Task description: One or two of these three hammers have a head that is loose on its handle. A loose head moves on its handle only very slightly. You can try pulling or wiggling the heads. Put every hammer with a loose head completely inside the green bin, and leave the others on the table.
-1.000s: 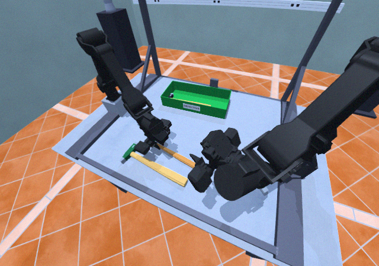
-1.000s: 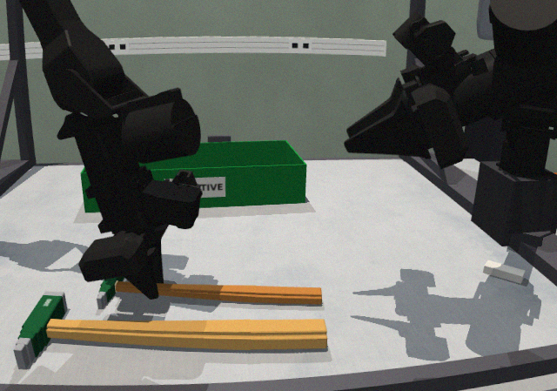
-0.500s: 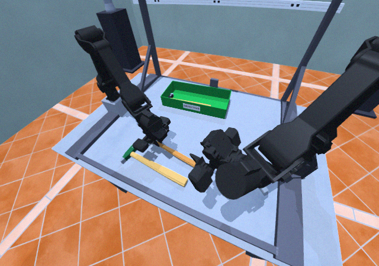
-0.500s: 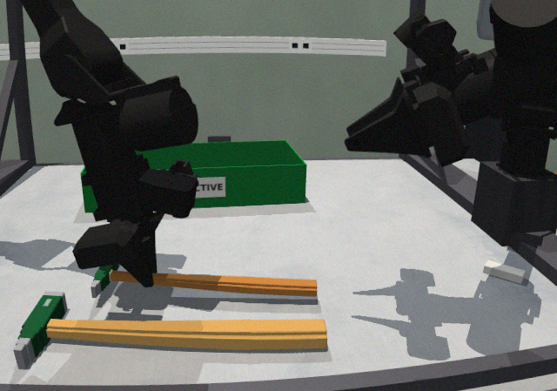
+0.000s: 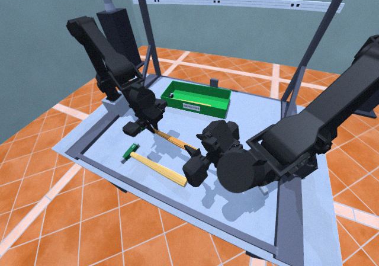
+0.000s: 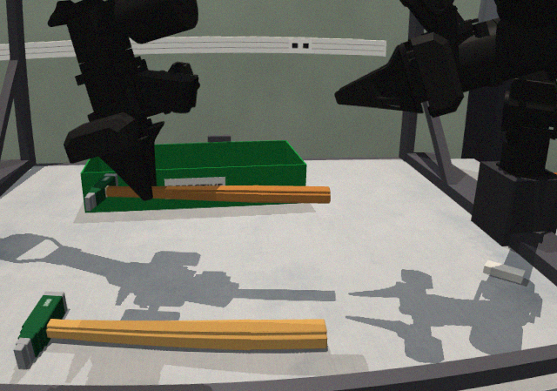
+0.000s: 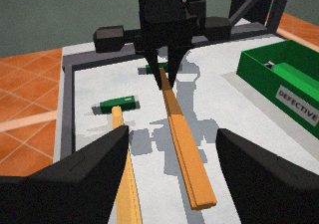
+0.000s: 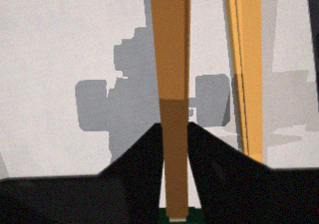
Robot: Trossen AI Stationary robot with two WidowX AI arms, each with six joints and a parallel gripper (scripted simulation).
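My right gripper point(image 5: 154, 130) point(image 6: 147, 197) point(image 7: 165, 89) point(image 8: 173, 129) is shut on the orange-handled hammer point(image 5: 171, 139) point(image 6: 270, 193) point(image 7: 186, 159) point(image 8: 171, 45), near its green head, and holds it level above the table. My left gripper point(image 5: 192, 140) point(image 6: 337, 97) point(image 7: 172, 134) is open, beyond that handle's free end. The yellow-handled hammer point(image 5: 159, 169) point(image 6: 202, 333) point(image 7: 125, 184) point(image 8: 249, 60) lies on the table. A third hammer point(image 5: 195, 102) point(image 7: 269, 65) lies inside the green bin point(image 5: 211, 112) point(image 6: 270, 175) point(image 7: 254, 75); its head shows only partly.
A small white block point(image 5: 263, 190) point(image 6: 503, 272) lies on the table near the base of the left arm. The bin stands at the back of the table. Dark frame rails and uprights border the table.
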